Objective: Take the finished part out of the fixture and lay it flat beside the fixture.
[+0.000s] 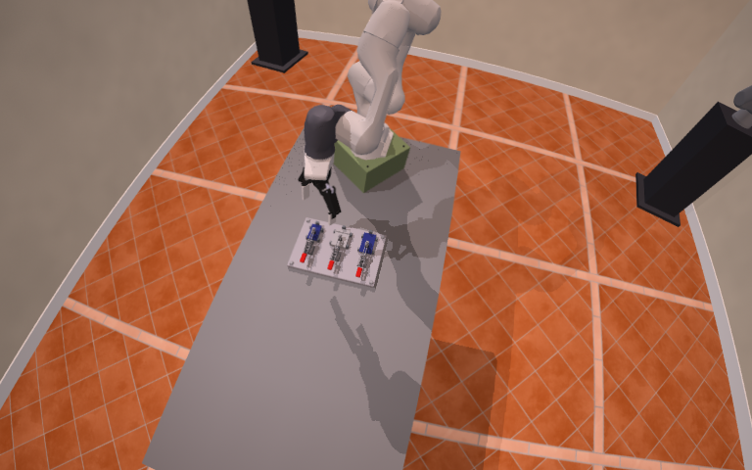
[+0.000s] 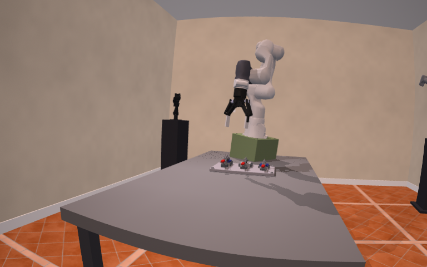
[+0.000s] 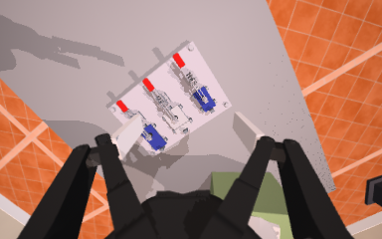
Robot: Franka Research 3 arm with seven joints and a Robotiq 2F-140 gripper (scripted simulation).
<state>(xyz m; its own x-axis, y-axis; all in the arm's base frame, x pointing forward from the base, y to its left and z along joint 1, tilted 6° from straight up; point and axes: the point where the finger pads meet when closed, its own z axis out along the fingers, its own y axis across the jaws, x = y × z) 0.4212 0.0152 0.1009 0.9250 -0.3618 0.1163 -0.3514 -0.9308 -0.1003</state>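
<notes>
The light grey fixture plate (image 1: 320,261) (image 2: 239,172) (image 3: 203,71) lies on the table (image 1: 265,343) (image 2: 188,213) and bears three clamps with red handles. A pale part (image 1: 345,238) (image 3: 179,119) sits at the middle clamp; its slot is too small to make out. One blue blank (image 1: 317,231) (image 3: 204,100) and another blue blank (image 1: 367,239) (image 3: 154,137) sit at the outer clamps. All handles lie on the side away from the robot's base. My gripper (image 1: 318,206) (image 2: 236,126) (image 3: 187,121) is open and empty, well above the table, towards the base side of the plate.
The green base block (image 1: 360,172) (image 2: 252,148) (image 3: 244,190) stands behind the fixture, under the arm. Black pedestals stand off the table, one at the back left (image 1: 274,30) and one at the right (image 1: 692,165). The arm's shadow falls in front of the fixture.
</notes>
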